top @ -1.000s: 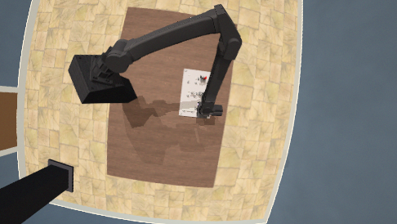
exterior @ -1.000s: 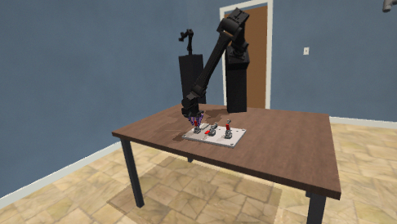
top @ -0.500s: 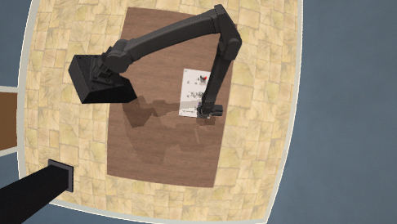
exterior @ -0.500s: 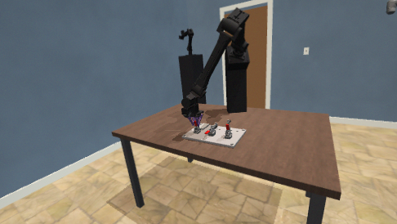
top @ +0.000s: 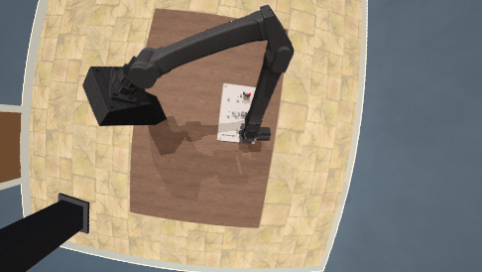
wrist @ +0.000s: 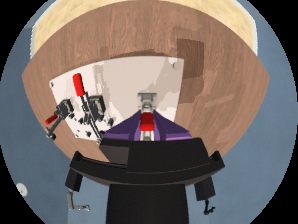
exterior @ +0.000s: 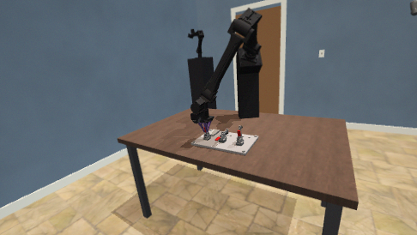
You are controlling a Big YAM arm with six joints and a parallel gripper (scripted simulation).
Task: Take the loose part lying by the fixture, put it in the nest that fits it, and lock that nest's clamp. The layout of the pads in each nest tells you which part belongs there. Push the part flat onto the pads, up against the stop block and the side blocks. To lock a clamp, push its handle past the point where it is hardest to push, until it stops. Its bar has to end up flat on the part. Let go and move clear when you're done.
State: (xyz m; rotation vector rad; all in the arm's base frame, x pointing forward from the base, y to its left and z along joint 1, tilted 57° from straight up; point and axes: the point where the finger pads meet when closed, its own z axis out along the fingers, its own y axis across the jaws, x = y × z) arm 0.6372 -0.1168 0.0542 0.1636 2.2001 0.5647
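The white fixture plate (top: 237, 112) lies on the brown table and carries three clamps in a row. My gripper (exterior: 205, 126) is at the plate's end nearest the table's long edge. In the wrist view its purple fingers are shut on the red handle (wrist: 145, 121) of that end clamp (wrist: 145, 104). The middle clamp (exterior: 223, 138) has its red handle low. The far clamp (exterior: 239, 137) has its red handle upright; both also show in the wrist view (wrist: 83, 99). A grey patch (top: 229, 128) lies on the plate by my gripper; I cannot tell if it is the part.
The arm's black base (top: 121, 96) stands on the table's far side, and a black column (exterior: 249, 81) rises behind the plate. A door (exterior: 268, 56) is in the wall behind.
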